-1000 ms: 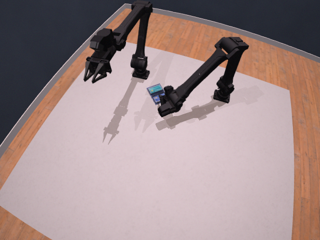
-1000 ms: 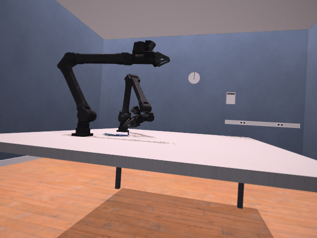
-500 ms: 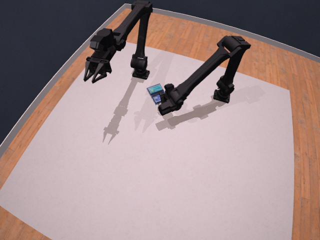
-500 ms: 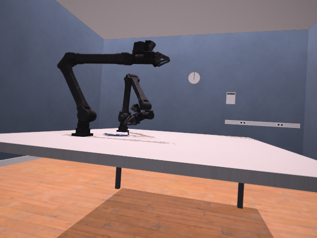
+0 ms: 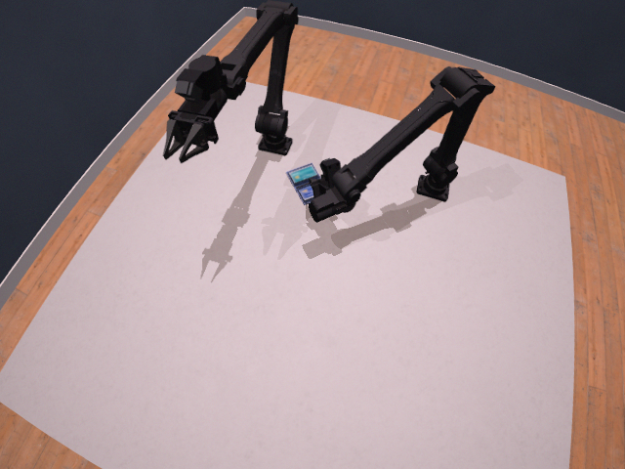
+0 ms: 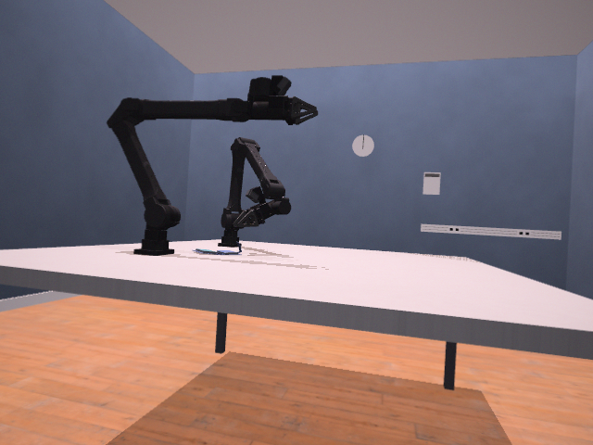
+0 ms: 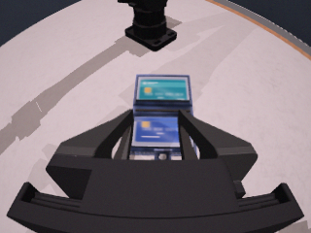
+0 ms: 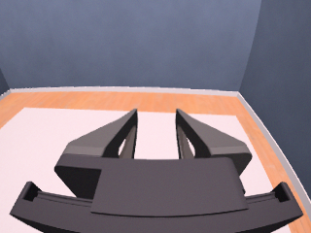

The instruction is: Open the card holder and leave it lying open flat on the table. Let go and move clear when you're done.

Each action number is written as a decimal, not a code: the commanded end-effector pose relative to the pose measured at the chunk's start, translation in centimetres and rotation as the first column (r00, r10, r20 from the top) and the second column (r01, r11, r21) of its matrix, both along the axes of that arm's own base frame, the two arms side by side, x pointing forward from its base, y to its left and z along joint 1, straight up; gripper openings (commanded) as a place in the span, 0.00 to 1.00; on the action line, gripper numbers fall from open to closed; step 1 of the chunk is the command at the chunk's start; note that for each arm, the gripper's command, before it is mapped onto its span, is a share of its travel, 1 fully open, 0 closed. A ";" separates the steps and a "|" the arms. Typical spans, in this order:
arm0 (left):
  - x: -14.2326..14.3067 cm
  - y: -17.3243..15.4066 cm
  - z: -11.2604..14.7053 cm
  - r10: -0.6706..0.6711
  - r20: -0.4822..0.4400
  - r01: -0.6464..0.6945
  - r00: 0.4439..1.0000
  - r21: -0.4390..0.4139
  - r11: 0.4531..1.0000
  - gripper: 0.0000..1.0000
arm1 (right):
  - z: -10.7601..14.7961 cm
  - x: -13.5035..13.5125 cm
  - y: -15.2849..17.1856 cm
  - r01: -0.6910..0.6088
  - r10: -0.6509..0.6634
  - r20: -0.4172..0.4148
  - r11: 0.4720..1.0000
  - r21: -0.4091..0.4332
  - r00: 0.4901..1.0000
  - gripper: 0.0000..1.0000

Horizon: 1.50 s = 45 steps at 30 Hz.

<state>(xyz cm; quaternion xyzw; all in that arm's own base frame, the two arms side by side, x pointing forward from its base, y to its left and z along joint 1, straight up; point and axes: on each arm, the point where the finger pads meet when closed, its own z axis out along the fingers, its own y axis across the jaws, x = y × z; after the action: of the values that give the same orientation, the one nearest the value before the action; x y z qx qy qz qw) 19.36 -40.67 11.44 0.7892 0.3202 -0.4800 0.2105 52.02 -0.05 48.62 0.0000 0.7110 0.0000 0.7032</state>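
The card holder (image 5: 304, 182) lies open on the white table top, two blue panels with cards face up; it also shows in the left wrist view (image 7: 158, 113) and, edge-on, in the exterior view (image 6: 218, 250). My left gripper (image 5: 310, 193) is low over it. In the left wrist view its fingers stand apart on either side of the near panel, with small gaps, so it is open. My right gripper (image 5: 183, 151) hangs high above the table's far left edge, open and empty, also seen in its wrist view (image 8: 155, 116) and in the exterior view (image 6: 311, 113).
The right arm's base (image 5: 274, 144) stands just beyond the card holder, seen in the left wrist view (image 7: 151, 33). The left arm's base (image 5: 434, 189) stands to the right. The table's grey edge (image 5: 75, 187) runs along the left.
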 end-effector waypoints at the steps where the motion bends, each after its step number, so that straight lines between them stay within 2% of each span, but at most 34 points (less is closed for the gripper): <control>1: 2.3 -0.9 2.3 0.044 0.047 -0.042 0.998 -0.032 0.999 0.43 | 2.6 -0.1 0.0 0.000 0.000 0.046 1.000 0.000 0.999 0.36; 5: 2.4 -0.5 2.0 0.059 0.047 -0.059 0.997 -0.017 0.998 0.43 | 2.6 -0.1 0.0 0.000 0.000 0.046 1.000 0.000 0.999 0.36; 7: 3.5 -0.6 2.6 0.085 0.064 -0.085 0.994 -0.016 0.996 0.43 | 2.6 -0.1 0.0 0.000 0.000 0.046 1.000 0.000 0.999 0.36; 8: 3.2 0.2 1.7 0.101 0.049 -0.102 0.994 0.011 0.995 0.43 | 2.6 -0.1 0.0 0.000 0.000 0.046 1.000 0.000 0.999 0.36; 10: 4.6 0.1 2.6 0.135 0.072 -0.136 0.988 0.009 0.991 0.43 | 2.6 -0.1 0.0 0.000 0.000 0.046 1.000 0.000 0.999 0.36; 11: 4.4 0.9 1.8 0.154 0.062 -0.156 0.986 0.035 0.987 0.43 | 2.6 -0.1 0.0 0.000 0.000 0.046 1.000 0.000 0.999 0.36; 13: 5.9 0.8 2.6 0.194 0.085 -0.198 0.977 0.035 0.980 0.43 | 2.6 -0.1 0.0 0.000 0.000 0.046 1.000 0.000 0.999 0.36; 14: 5.8 1.5 2.0 0.214 0.080 -0.219 0.974 0.059 0.974 0.43 | 2.6 -0.1 0.0 0.000 0.000 0.046 1.000 0.000 0.999 0.36; 18: 9.5 1.4 4.4 0.304 0.140 -0.312 0.942 0.040 0.949 0.43 | 2.6 -0.1 0.0 0.000 0.000 0.046 1.000 0.000 0.999 0.36; 21: 9.9 1.5 4.4 0.322 0.145 -0.332 0.935 0.047 0.942 0.43 | 2.6 -0.1 0.0 0.000 0.000 0.046 1.000 0.000 0.999 0.36; 22: 11.3 1.1 5.7 0.345 0.169 -0.355 0.923 0.026 0.935 0.43 | 2.6 -0.1 0.0 0.000 0.000 0.046 1.000 0.000 0.999 0.36; 24: 12.8 1.8 6.4 0.398 0.186 -0.410 0.898 0.027 0.912 0.43 | 2.6 -0.1 0.0 0.000 0.000 0.046 1.000 0.000 0.999 0.36; 29: 17.0 3.6 8.8 0.538 0.229 -0.555 0.811 0.009 0.832 0.43 | 2.6 -0.1 0.0 0.000 0.000 0.046 1.000 0.000 0.999 0.36; 35: 21.6 6.3 11.5 0.695 0.259 -0.716 0.671 -0.020 0.698 0.43 | 2.6 -0.1 0.0 0.000 0.000 0.046 1.000 0.000 0.999 0.36; 37: 21.6 6.3 11.5 0.695 0.259 -0.716 0.671 -0.020 0.698 0.43 | 2.6 -0.1 0.0 0.000 0.000 0.046 1.000 0.000 0.999 0.36; 39: 22.9 6.8 11.2 0.731 0.260 -0.756 0.631 -0.009 0.655 0.43 | 2.6 -0.1 0.0 0.000 0.000 0.046 1.000 0.000 0.999 0.36; 42: 25.2 9.2 14.7 0.809 0.268 -0.827 0.523 -0.070 0.558 0.43 | 2.6 -0.1 0.0 0.000 0.000 0.046 1.000 0.000 0.999 0.36; 45: 27.0 11.1 16.4 0.868 0.260 -0.881 0.424 -0.103 0.462 0.43 | 2.6 -0.1 0.0 0.000 0.000 0.046 1.000 0.000 0.999 0.36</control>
<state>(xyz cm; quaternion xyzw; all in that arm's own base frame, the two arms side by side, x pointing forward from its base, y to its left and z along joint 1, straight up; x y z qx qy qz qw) 42.76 -30.55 20.84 0.6217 0.6534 -0.2019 0.3818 52.02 -0.05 48.62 0.0000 0.7110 0.0000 0.7032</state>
